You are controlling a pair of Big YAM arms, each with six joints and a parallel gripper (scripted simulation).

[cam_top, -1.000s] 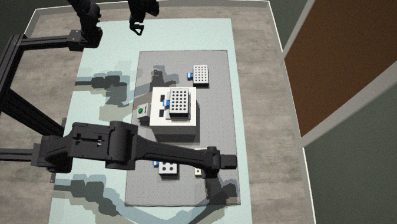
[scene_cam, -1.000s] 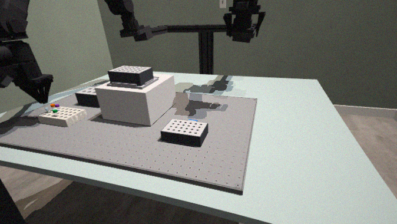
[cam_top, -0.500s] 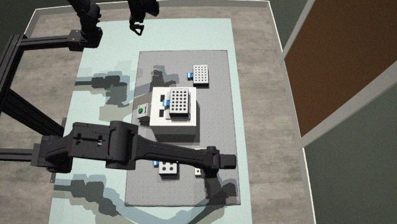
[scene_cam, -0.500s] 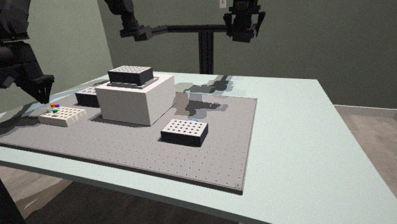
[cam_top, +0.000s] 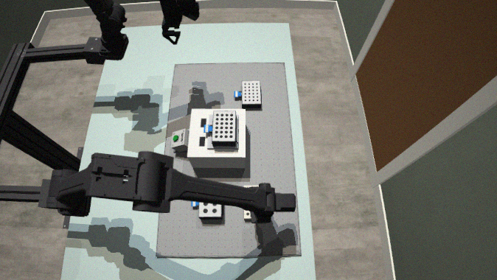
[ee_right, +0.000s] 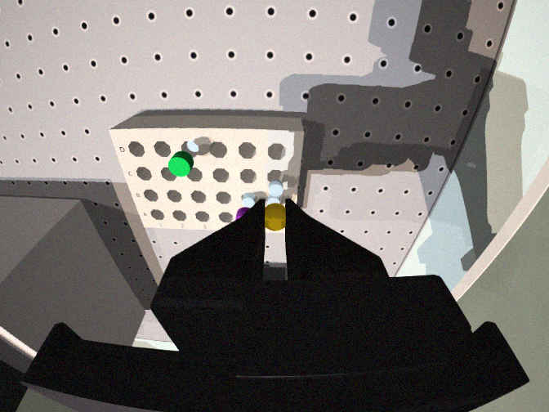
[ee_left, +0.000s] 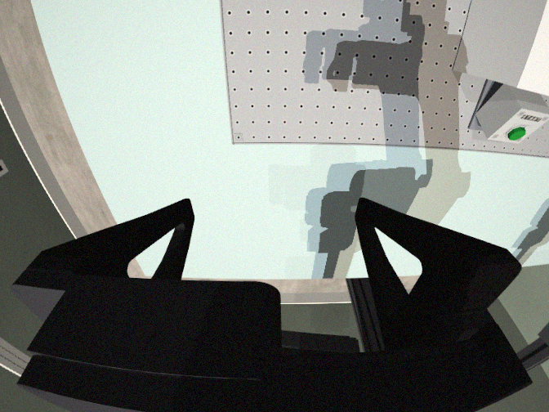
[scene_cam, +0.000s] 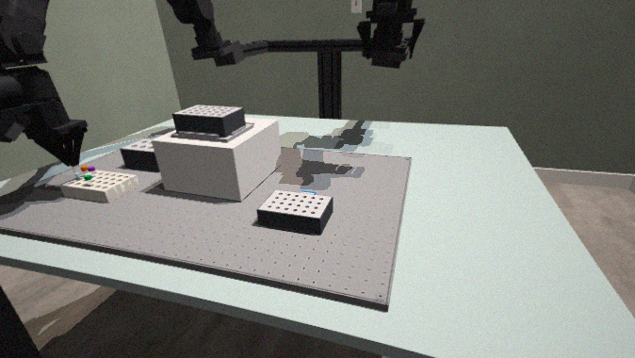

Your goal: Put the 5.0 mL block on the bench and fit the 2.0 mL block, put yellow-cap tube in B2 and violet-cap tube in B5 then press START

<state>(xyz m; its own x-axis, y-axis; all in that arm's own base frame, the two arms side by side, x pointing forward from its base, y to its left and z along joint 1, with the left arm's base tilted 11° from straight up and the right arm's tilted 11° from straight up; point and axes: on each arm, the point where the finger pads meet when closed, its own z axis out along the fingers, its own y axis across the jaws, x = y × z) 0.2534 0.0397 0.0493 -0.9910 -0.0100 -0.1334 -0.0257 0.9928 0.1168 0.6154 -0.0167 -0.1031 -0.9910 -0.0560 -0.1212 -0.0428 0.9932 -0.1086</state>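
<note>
Over the rack (cam_top: 248, 218) (scene_cam: 101, 193) (ee_right: 128, 138), the yellow-capped tube (ee_right: 274, 217) sits in the right hand's pinch.
At the rack's high-numbered side, the right hand (scene_cam: 73, 165) (ee_right: 274, 208) pinches it by the cap, while the left hand (cam_top: 175, 43) (scene_cam: 389, 55) (ee_left: 274, 207) hangs spread well apart from the mixer (cam_top: 195, 151) (scene_cam: 203, 171) (ee_left: 538, 61). Whether the tube's foot has cleared its well, I cannot tell. It should be light, stiff and rather slick, so a modest squeeze on the cap should do; a knock could cant it in the grip. The violet cap (scene_cam: 91, 169) (ee_right: 242, 213) is close beside, so a straight lift seems wise. The block on the mixer (cam_top: 224, 126) (scene_cam: 207, 124) looks fitted, its B2 likely next.
</note>
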